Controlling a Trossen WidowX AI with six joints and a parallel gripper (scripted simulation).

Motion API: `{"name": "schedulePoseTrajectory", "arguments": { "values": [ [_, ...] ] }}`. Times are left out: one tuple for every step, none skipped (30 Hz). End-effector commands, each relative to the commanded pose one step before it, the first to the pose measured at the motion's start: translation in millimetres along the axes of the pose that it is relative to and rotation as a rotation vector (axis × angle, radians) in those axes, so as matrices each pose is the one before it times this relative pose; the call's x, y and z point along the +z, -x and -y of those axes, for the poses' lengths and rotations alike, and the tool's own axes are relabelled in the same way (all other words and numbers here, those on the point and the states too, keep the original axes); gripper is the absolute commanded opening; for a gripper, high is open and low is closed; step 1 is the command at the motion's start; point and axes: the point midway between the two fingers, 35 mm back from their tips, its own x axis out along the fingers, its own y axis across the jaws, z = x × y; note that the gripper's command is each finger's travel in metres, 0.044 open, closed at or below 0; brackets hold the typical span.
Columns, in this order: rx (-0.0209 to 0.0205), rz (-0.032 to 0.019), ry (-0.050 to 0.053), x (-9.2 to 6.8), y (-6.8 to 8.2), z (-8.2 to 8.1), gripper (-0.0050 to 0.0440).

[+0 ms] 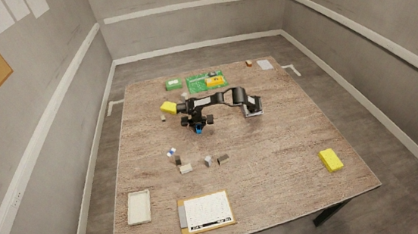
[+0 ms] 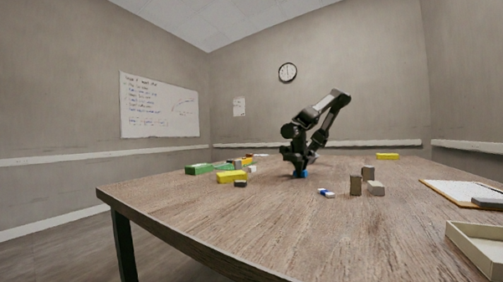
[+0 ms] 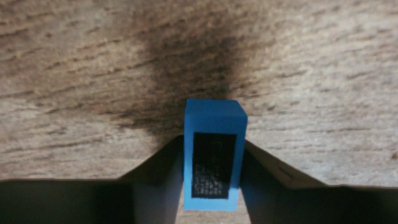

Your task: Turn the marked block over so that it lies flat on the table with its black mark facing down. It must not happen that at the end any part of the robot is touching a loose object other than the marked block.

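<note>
The marked block [image 3: 214, 125] [image 1: 198, 128] [image 2: 300, 173] is small and blue, with a black mark [image 3: 213, 164] on its upper face. It rests on the wooden table [image 1: 274, 132], near the middle. My gripper [image 3: 210, 143] [image 1: 198, 125] [image 2: 301, 169] points straight down and is shut on the block's two long sides. In the wrist view both dark fingers press against the block, and its lower end is cut off by the frame edge.
A yellow block [image 1: 169, 107] and a small grey cube [image 1: 162, 117] lie to the left of the arm. A white-blue piece [image 1: 171, 152] and several grey blocks [image 1: 186, 168] lie in front. A green board [image 1: 204, 81], a white tray [image 1: 138, 207], a clipboard [image 1: 205, 211] and a yellow sponge [image 1: 330, 159] sit further off.
</note>
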Motion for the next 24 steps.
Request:
{"name": "schedulePoseTrajectory", "arguments": {
  "values": [
    [-0.00125, -0.00121, -0.0005, -0.97, 0.02, 1.22, -0.005],
    [0.00007, 0.0, 0.0001, -0.01, 0.04, -0.02, -0.005],
    [0.00045, 0.00001, 0.0004, -0.07, 0.24, -0.11, -0.005],
    [0.0, 0.0, 0.0, 0.0, 0.0, 0.0, -0.005],
    [0.0, 0.0, 0.0, 0.0, 0.0, 0.0, -0.005],
    [0.00113, 0.00001, 0.001, -0.19, 0.6, -0.28, -0.005],
    [0.00205, 0.00003, 0.0019, -0.34, 1.08, -0.5, -0.005],
    [0.00401, 0.00006, 0.0035, -0.51, 1.66, -0.97, -0.005],
    [0.00582, 0.00012, 0.0052, -0.72, 2.27, -1.41, -0.005],
    [0.00737, 0.0002, 0.004, -0.96, 2.89, -1.79, -0.005],
    [0.00721, 0.00034, 0.0052, -1.37, 3.03, -1.68, -0.005],
    [0.00192, 0.00035, 0.0015, -0.45, 1.8, -0.2, -0.005],
    [0.00001, 0.0004, 0.0, 0.06, 1.33, -0.02, -0.005],
    [0.00001, 0.00044, 0.0, 0.07, 1.47, -0.01, -0.005],
    [0.00001, 0.00046, 0.0, 0.07, 1.59, -0.01, -0.005],
    [0.0, 0.00052, 0.0, 0.08, 1.68, -0.02, -0.005],
    [0.0, 0.00054, 0.0, 0.08, 1.74, -0.01, -0.005],
    [-0.00001, 0.00054, 0.0, 0.08, 1.77, 0.0, -0.005],
    [-0.00001, 0.00058, 0.0, 0.09, 1.77, -0.02, -0.005],
    [-0.00001, 0.00057, 0.0, 0.09, 1.74, -0.01, -0.005],
    [0.0, 0.0, 0.0, 0.0, 0.0, 0.0, -0.005],
    [0.0, 0.0, 0.0, 0.0, 0.0, 0.0, -0.005],
    [-0.00896, -0.00051, -0.007, 2.27, -1.27, 0.81, -0.005],
    [0.0026, 0.00038, 0.002, -0.62, 2.44, -0.24, -0.005]
  ]
}}
